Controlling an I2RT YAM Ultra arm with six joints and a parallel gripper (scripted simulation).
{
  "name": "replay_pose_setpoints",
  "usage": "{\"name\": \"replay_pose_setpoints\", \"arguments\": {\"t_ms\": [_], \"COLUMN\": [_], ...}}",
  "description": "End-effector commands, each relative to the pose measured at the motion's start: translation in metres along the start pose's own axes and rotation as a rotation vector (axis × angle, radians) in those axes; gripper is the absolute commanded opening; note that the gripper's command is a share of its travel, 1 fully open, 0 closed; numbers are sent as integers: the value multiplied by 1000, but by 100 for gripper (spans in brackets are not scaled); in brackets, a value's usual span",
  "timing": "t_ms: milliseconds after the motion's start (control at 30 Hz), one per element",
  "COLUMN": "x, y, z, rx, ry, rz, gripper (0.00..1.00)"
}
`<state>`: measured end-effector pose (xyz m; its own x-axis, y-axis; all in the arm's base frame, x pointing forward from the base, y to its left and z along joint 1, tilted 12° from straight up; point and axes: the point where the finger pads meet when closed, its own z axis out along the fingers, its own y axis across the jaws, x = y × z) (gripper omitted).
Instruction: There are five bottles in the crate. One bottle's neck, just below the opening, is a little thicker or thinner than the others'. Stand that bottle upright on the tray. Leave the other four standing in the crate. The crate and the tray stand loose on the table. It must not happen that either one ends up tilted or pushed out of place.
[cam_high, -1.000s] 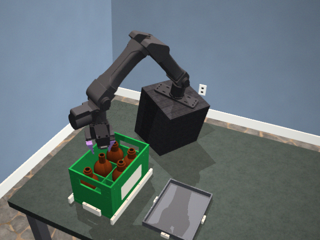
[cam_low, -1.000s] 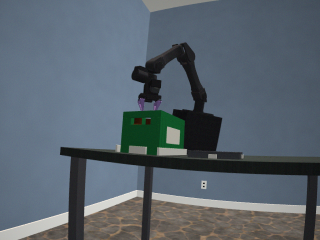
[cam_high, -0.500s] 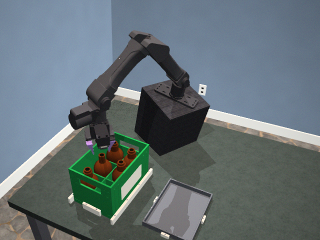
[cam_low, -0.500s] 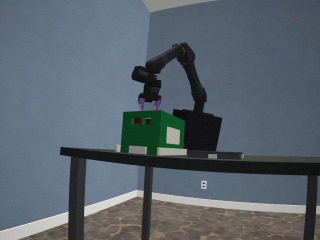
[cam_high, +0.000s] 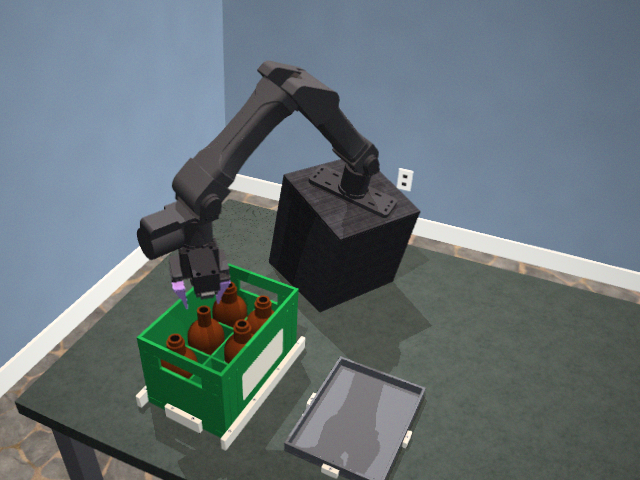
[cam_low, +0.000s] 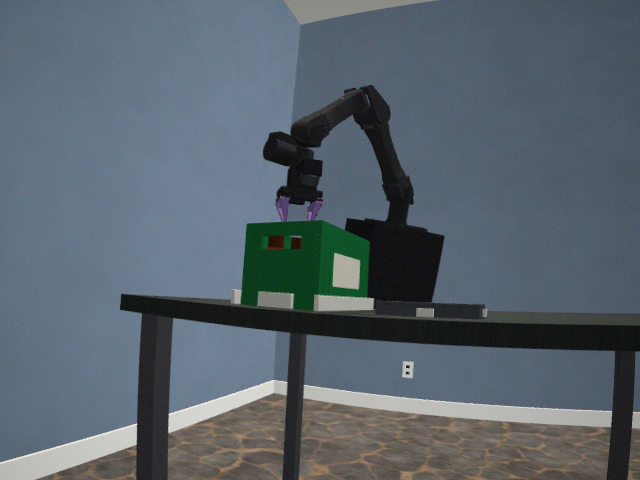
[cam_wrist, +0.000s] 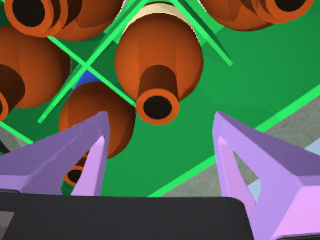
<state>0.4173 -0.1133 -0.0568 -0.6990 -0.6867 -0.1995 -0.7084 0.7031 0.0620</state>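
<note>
The green crate (cam_high: 180, 396) (cam_low: 279, 273) (cam_wrist: 245, 97) holds five brown bottles, all upright. The bottle in the middle of the left row (cam_high: 205, 333) (cam_wrist: 157, 50) has a straight neck with no visible collar. The front-left (cam_high: 175, 348), front-right (cam_high: 238, 348) and back-right bottles (cam_high: 261, 312) show a wider collar below the opening. The back-left bottle (cam_high: 229, 308) is partly behind a finger; its neck is less clear. My gripper (cam_high: 202, 303) (cam_low: 296, 220) (cam_wrist: 161, 121) is open, above the middle-left bottle, with nothing between its fingertips. The grey tray (cam_high: 351, 413) (cam_low: 398, 308) is empty.
White blocks (cam_high: 183, 417) (cam_low: 275, 300) stand along the crate's base, and small ones (cam_high: 329, 470) at the tray's sides. The tray lies to the right of the crate in the top view. The black pedestal (cam_high: 341, 263) (cam_low: 403, 263) stands behind. Green dividers (cam_wrist: 86, 66) separate the bottles.
</note>
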Motion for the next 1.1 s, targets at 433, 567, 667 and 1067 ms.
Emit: {"name": "replay_pose_setpoints", "arguments": {"t_ms": [433,567,667,1067], "x": [-6,-7,-9,-11], "y": [-7,-6,-7,-12], "z": [-7,-6,-7,2], "rx": [8,8,13,32], "ry": [-17,-17,-19,-29], "rz": [6,4,2,-3], "gripper": [61,61,61,61]}}
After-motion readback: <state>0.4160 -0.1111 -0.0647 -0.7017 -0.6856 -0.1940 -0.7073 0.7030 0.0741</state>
